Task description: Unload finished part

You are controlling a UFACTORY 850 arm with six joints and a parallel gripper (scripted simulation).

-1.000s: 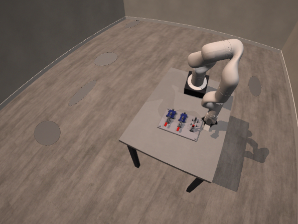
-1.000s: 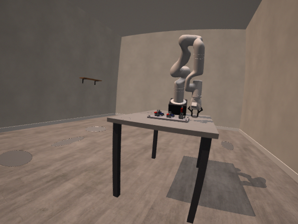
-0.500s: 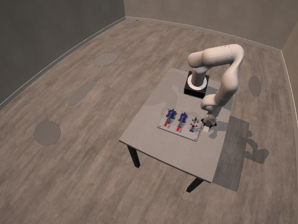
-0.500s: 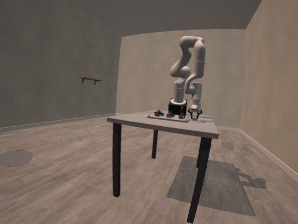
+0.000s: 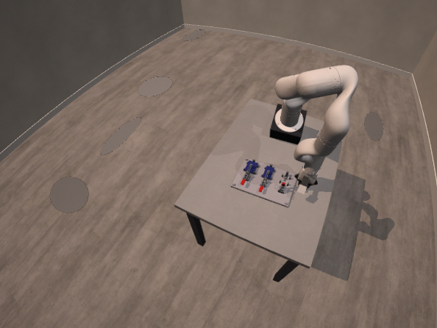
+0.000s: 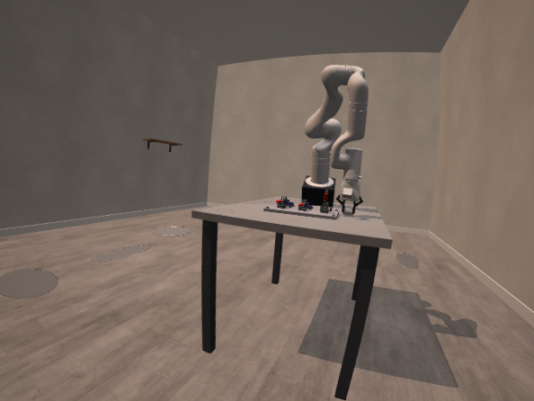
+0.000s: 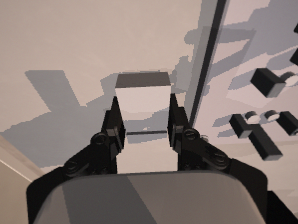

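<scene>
The pincer [image 5: 302, 185] [image 6: 349, 211] [image 7: 145, 106], with black angular linkages and flat dark fingers, is closed on the finished part [image 5: 302, 190] [image 7: 143, 106], a pale, smooth-faced block with straight edges, a grey end face and a thin dark line across it between the fingers. The part is beside the right edge of the fixture plate [image 5: 270, 193] [image 6: 310, 213] [image 7: 240, 90], over the matte grey table [image 5: 235, 217] [image 6: 292, 227]; whether it touches the top cannot be told. The plate is a thin, pale slab with a dark side edge. On it, the left blank [image 5: 251, 166] and the middle blank [image 5: 268, 172] are blocky and deep blue, each under a slim metallic clamp with a red handle stretching toward the near side. At the right nest, small black blocks and round pale pins [image 7: 252, 117] stand uncovered, and the red handle [image 5: 283, 184] [image 6: 325, 196] there stands upright. The arm [image 5: 336, 118] [image 6: 357, 108] is glossy off-white, made of rounded tubes, on a black boxy pedestal [image 5: 285, 137] [image 6: 307, 194] at the far side.
</scene>
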